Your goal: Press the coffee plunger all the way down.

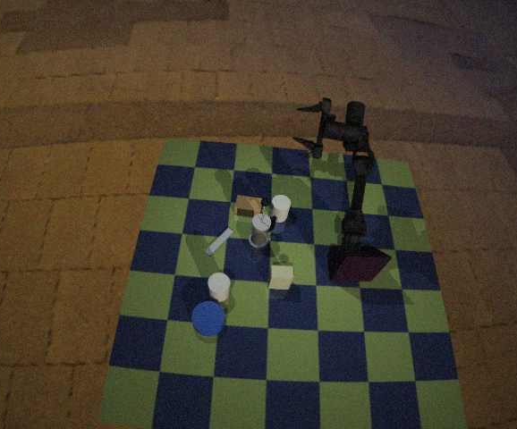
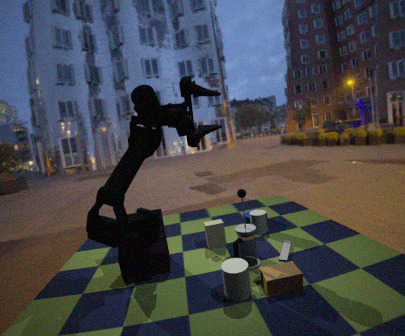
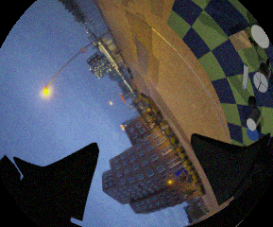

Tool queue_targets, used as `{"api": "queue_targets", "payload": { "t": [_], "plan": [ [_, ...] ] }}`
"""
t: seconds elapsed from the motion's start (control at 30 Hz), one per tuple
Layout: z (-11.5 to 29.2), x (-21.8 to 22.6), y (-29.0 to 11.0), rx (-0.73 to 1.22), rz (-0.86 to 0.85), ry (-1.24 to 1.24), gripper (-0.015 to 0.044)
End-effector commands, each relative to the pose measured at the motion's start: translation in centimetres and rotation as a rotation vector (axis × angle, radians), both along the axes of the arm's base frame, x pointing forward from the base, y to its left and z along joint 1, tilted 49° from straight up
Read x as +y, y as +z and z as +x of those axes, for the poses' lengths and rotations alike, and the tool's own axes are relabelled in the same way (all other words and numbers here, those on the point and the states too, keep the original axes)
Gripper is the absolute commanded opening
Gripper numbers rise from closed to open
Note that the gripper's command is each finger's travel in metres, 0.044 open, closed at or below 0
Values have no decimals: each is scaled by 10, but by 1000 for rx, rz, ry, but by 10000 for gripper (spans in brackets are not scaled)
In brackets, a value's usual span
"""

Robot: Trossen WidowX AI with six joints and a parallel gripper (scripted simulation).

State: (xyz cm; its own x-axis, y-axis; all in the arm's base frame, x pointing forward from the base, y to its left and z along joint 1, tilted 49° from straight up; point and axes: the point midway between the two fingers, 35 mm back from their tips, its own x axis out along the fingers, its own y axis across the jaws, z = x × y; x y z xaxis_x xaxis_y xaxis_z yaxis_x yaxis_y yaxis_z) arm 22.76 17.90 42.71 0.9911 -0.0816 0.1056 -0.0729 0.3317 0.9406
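The coffee press [image 1: 259,234] [image 2: 246,247] [image 3: 261,82] stands upright on the checkered mat, with a pale lid and a dark side handle. Its black plunger knob [image 1: 265,201] [image 2: 241,192] [image 3: 252,100] stands high above the lid on a thin rod. My gripper [image 1: 296,123] [image 2: 220,110] [image 3: 145,144] is open and empty. It is held high above the mat, well away from the press, with its fingers pointing roughly sideways.
A white cylinder [image 1: 280,207] [image 2: 235,280] and a brown box [image 1: 248,206] [image 2: 282,278] stand close to the press. A cream block [image 1: 281,277] [image 2: 215,234], a grey bar [image 1: 219,241] [image 2: 285,250], another white cylinder [image 1: 219,286] [image 2: 258,221] and a blue disc [image 1: 208,318] are around it.
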Motion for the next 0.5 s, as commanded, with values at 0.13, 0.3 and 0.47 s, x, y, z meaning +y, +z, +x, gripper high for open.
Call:
{"api": "queue_targets", "payload": {
  "t": [0.13, 0.3, 0.47],
  "plan": [
    [41, -8, -116, 346, -1053, -212, 440],
    [51, -30, -173, 575, -1602, -253, 440],
    [52, -47, -206, 721, -1914, -247, 440]
  ]
}}
